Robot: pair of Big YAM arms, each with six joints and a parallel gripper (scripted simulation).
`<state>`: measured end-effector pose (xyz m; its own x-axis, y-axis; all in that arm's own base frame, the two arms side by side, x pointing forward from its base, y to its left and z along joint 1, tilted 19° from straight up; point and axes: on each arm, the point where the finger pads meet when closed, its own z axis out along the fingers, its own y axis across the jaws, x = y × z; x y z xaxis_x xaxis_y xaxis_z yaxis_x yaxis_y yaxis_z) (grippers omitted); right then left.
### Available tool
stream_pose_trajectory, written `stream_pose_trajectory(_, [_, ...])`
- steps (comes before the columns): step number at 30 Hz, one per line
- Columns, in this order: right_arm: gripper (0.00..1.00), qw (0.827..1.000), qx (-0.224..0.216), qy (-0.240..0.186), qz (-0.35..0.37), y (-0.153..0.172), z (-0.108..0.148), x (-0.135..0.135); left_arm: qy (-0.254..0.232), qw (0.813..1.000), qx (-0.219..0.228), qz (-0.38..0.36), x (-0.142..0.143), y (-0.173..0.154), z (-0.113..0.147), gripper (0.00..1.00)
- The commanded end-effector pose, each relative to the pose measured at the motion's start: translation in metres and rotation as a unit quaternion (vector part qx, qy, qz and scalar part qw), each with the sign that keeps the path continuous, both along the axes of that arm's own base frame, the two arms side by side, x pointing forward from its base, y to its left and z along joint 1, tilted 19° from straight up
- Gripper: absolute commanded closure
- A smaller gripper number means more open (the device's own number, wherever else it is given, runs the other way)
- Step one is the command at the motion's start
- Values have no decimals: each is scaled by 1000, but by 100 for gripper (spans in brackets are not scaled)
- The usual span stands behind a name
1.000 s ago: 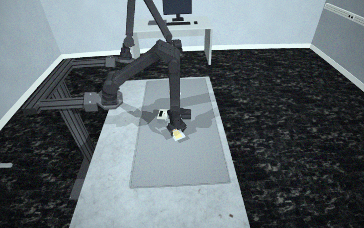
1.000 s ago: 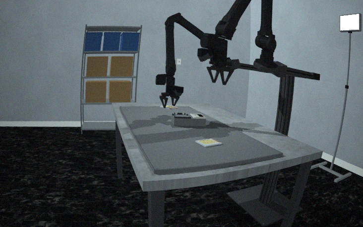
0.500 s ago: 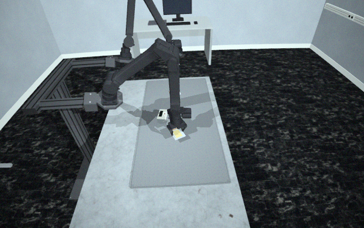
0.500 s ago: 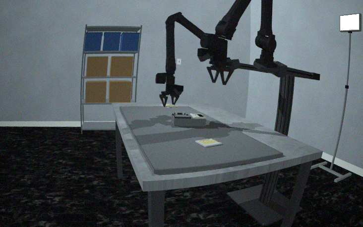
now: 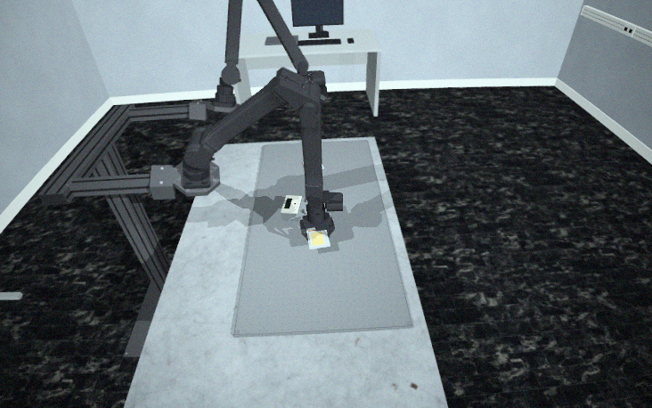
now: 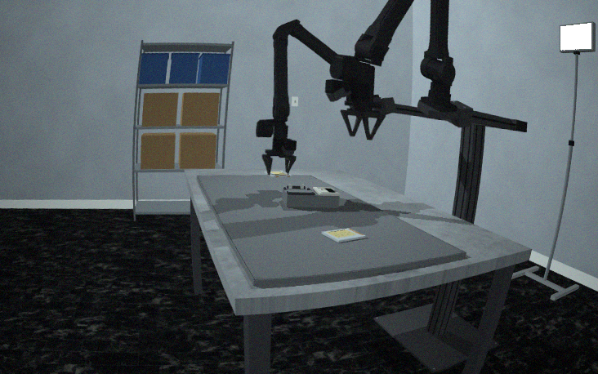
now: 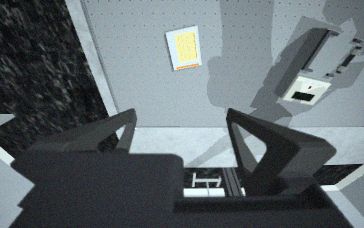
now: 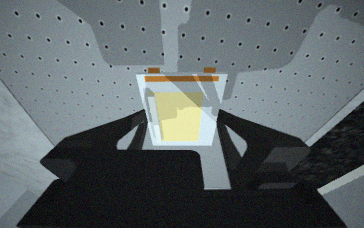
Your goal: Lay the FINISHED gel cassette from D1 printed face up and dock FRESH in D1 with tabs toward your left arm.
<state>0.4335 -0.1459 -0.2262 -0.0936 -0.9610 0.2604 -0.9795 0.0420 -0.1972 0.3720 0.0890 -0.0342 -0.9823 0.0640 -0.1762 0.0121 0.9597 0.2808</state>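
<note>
Exterior view, desk: the pale desk (image 5: 183,289) (image 6: 308,304) (image 7: 165,140) (image 8: 15,115) is topped by the gray deck (image 5: 321,289) (image 6: 286,260) (image 7: 150,100) (image 8: 280,95).
FINISHED: the cassette (image 5: 321,166) (image 6: 343,234) (image 7: 185,47), yellow face up and marked with fine lines, is laid flat on the deck, well apart from the dock; in the top view it is mostly hidden.
Left pincer: the left pincer (image 6: 360,136) (image 7: 181,113) is spread and held above the deck, with nothing gripped.
D1: the dock (image 5: 290,204) (image 6: 312,201) (image 7: 306,91) is seen upright on the deck, its bay bare of any cassette, its dark hooks visible.
Right pincer: beyond the dock, the right pincer (image 5: 317,232) (image 6: 278,172) (image 8: 182,113) is closed on the side edges of FRESH (image 5: 317,239) (image 6: 278,173) (image 8: 181,110).
FRESH: it is held above the deck, face up, its copper tabs (image 8: 153,70) pointed away from the right wrist camera.
Comb: a white strip (image 8: 153,117), apparently the comb, is seen beside the yellow gel.
Shelf: blue and brown boxes are stored on a rack (image 6: 183,86) behind.
</note>
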Motion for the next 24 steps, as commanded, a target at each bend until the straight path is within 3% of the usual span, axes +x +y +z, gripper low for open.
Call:
stream_pose_trajectory(1, [100,996,15,-25,-81,5,5,0,-5,1000,1,-3,1,-5,7,0])
stream_pose_trajectory(10, [100,980,36,-56,-190,5,6,0,-5,1000,1,-3,1,-5,7,0])
stream_pose_trajectory(22, [100,920,70,-108,-370,6,6,-1,-5,1000,1,-3,1,-5,7,0])
stream_pose_trajectory(24, [100,920,70,-108,-370,6,6,-1,-5,1000,1,-3,1,-5,7,0])
